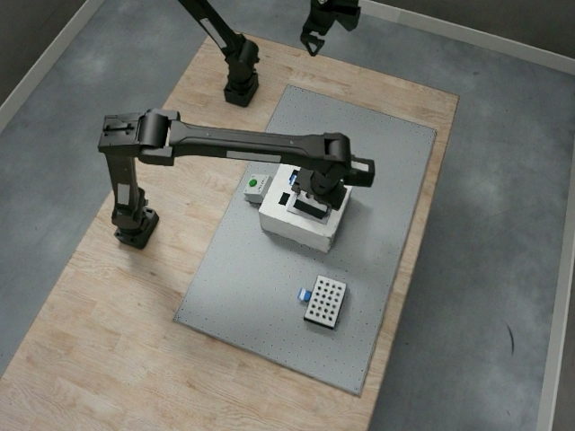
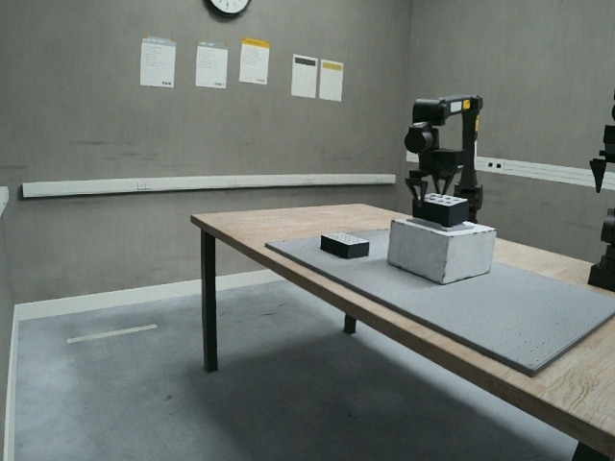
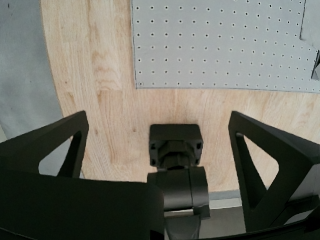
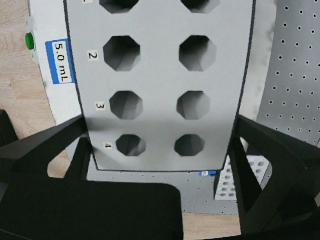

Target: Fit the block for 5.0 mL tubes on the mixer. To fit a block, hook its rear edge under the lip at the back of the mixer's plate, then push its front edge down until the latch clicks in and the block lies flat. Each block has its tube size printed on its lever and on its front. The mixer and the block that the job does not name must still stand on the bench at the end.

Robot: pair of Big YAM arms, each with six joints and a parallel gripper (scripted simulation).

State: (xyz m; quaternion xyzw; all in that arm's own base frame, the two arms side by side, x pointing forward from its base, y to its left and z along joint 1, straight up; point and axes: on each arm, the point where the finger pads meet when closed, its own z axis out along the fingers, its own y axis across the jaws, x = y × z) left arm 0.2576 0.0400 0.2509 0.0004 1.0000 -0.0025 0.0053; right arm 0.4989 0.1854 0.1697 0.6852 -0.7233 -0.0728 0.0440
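The 5.0 mL block [image 2: 442, 210] [image 4: 160, 85] has a grey top with large holes and sits on the plate of the white mixer [image 1: 296, 227] [image 2: 439, 253]. It looks level in the exterior view. Its blue lever [image 1: 293, 177] [image 4: 59, 61] reads "5.0 mL". My right gripper [image 1: 320, 189] [image 2: 430, 190] [image 4: 159, 118] reaches down from above and is shut on the block's two long sides near its row 4 end. My left gripper [image 1: 313, 44] [image 3: 158, 118] is open and empty, held high over the far end of the table near its own base.
The other block [image 1: 324, 301] [image 2: 344, 244], with many small holes and a blue lever, lies on the grey perforated mat [image 1: 241, 287] in front of the mixer. The mixer's side panel carries a green button [image 1: 252, 182] [image 4: 29, 40]. The right arm spans across above the mat.
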